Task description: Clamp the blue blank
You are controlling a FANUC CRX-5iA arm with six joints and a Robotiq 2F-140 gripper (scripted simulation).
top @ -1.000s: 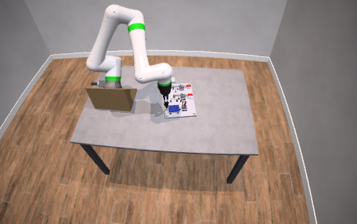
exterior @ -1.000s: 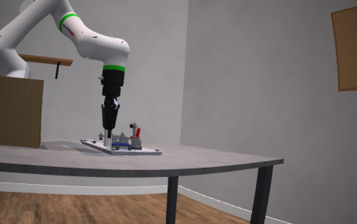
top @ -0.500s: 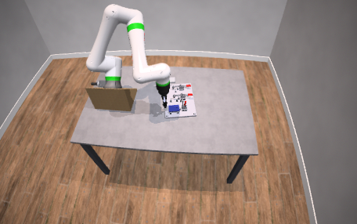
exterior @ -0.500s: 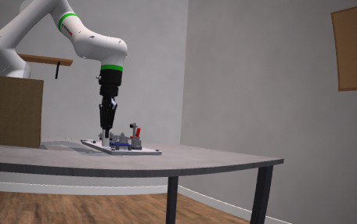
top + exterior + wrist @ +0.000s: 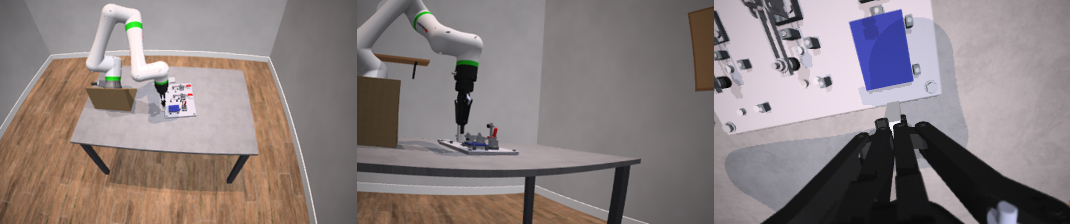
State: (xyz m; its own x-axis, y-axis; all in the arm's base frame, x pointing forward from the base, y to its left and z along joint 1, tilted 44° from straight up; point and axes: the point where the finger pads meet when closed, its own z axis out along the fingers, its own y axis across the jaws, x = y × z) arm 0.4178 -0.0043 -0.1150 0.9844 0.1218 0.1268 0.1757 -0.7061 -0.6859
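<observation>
One arm (image 5: 135, 47) (image 5: 456, 41), wrist bent, pincer (image 5: 164, 103) (image 5: 462, 131) (image 5: 895, 111) pointing down beside blue blank (image 5: 174, 108) (image 5: 476, 144) (image 5: 883, 51).

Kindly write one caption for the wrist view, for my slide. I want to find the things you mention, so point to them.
Closed gripper (image 5: 163, 104) (image 5: 462, 132) (image 5: 895, 111) near the blue blank (image 5: 174, 108) (image 5: 476, 144) (image 5: 882, 51) on the fixture plate (image 5: 190, 113) (image 5: 507, 151) (image 5: 841, 107).

The blank (image 5: 174, 108) (image 5: 476, 144) (image 5: 883, 51), a plain rectangular plate blue all over, appears to lie flat in the nest at the fixture's corner, its long side near two small side blocks (image 5: 916, 69) and one short side by the stop block (image 5: 876, 10). That nest's clamp (image 5: 184, 106) (image 5: 493, 142) stands open, red handle raised, unlocked; the finished part cannot be made out with certainty.
</observation>
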